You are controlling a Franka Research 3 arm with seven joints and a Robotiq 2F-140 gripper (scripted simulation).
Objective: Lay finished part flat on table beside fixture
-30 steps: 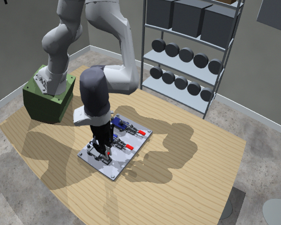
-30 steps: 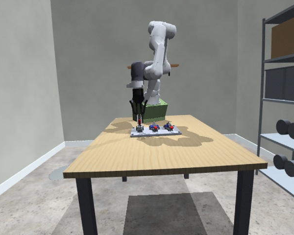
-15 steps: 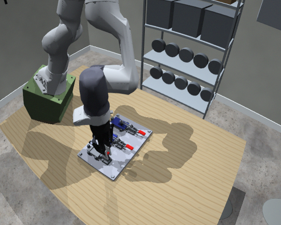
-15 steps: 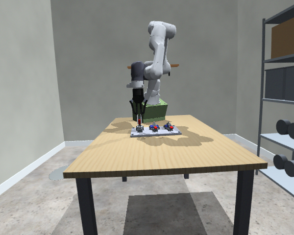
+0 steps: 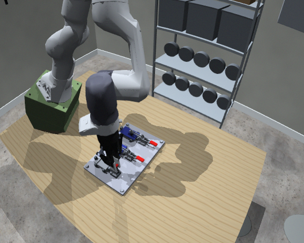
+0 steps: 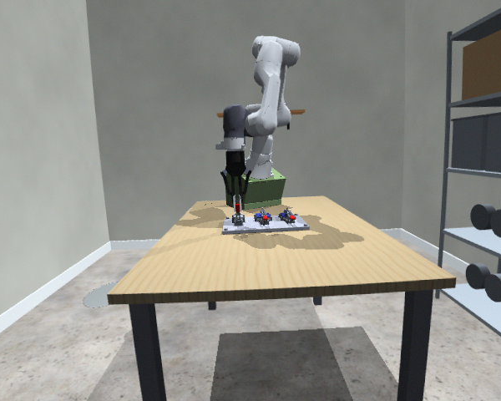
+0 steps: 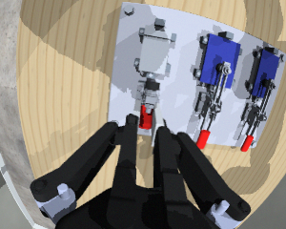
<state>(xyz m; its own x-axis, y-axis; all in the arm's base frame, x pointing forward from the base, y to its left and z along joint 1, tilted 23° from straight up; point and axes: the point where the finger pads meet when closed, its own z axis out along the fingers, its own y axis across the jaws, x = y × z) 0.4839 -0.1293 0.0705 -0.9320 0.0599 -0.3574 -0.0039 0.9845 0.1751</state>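
The grey fixture plate (image 5: 124, 162) lies on the wooden table with three clamp stations. The grey finished part (image 7: 153, 53) sits in the left station of the wrist view, and it also shows in the top view (image 5: 100, 163). Two blue blanks (image 7: 217, 60) (image 7: 268, 71) sit in the other stations, with their red clamp handles (image 5: 153, 143) (image 5: 140, 158) lying down. My gripper (image 7: 146, 111) points straight down over the grey part's station. It is shut on that station's red clamp handle (image 6: 238, 207), which stands raised between the fingertips.
The green robot base block (image 5: 52, 104) stands at the table's back left. A metal shelf (image 5: 199, 59) with dark discs and boxes stands behind the table at the right. Bare table top surrounds the fixture plate.
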